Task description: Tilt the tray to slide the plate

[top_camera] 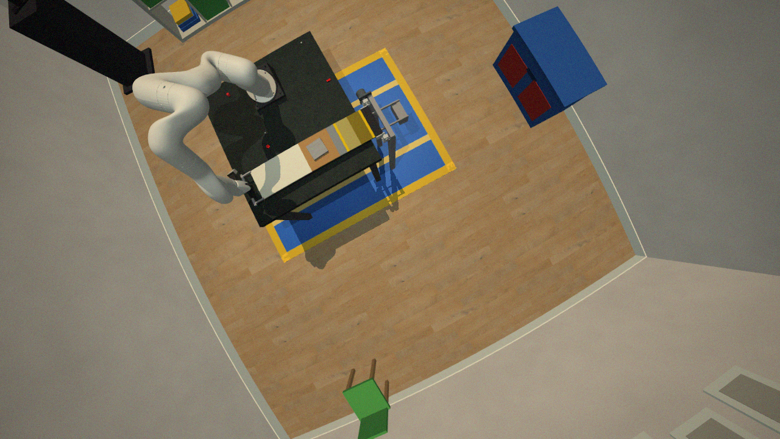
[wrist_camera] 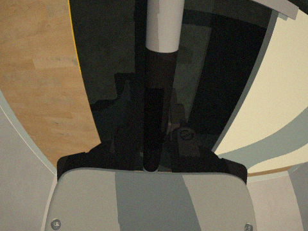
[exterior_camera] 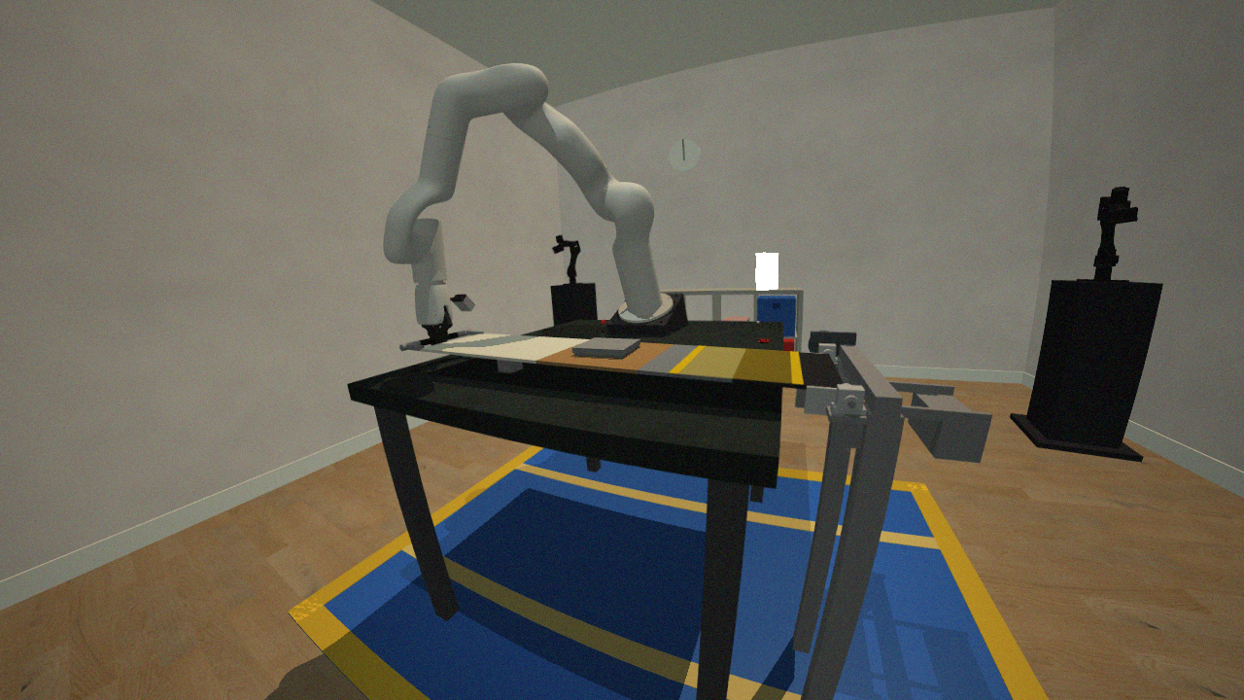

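Observation:
A long tray lies across the dark table, its bed striped cream, brown, grey and tinted yellow; it also shows in the exterior view (exterior_camera: 608,352). The grey steel plate (top_camera: 317,147) (exterior_camera: 604,346) lies flat on the brown stripe, short of the tinted yellow band (top_camera: 353,130) (exterior_camera: 730,362) with its solid yellow lines. My gripper (top_camera: 239,183) (exterior_camera: 436,331) is shut on the tray's handle bar (wrist_camera: 162,25) at the cream end. In the wrist view the dark fingers clamp the bar. That end sits slightly raised.
A grey hinge stand (exterior_camera: 856,410) holds the tray's far end off the table edge (top_camera: 381,117). The arm's base (top_camera: 264,87) is mounted on the table. A blue cabinet (top_camera: 548,62), a green chair (top_camera: 368,406) and a black pedestal (exterior_camera: 1091,361) stand around the room.

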You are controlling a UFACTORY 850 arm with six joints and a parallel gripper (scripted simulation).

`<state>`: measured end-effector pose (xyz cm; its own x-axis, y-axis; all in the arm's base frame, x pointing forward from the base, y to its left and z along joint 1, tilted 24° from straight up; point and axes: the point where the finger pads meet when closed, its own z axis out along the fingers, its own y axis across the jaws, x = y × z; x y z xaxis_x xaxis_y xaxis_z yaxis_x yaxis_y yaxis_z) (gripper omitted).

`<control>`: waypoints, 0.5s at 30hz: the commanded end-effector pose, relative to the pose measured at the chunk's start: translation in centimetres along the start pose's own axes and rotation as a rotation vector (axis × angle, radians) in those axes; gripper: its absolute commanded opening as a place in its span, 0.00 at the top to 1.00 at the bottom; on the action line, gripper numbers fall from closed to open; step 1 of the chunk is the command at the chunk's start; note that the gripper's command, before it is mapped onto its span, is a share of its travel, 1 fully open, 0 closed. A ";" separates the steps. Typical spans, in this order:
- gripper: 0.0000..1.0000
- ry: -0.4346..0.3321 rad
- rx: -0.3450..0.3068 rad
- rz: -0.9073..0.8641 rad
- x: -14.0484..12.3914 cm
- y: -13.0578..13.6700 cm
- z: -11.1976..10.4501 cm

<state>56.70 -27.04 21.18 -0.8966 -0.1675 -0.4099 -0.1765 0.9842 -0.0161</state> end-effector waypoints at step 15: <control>1.00 0.000 0.001 0.000 -0.1 0.7 -9.2</control>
<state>53.60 -26.96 27.96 -0.8966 -0.1675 -0.4100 -0.1766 0.9842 -0.0158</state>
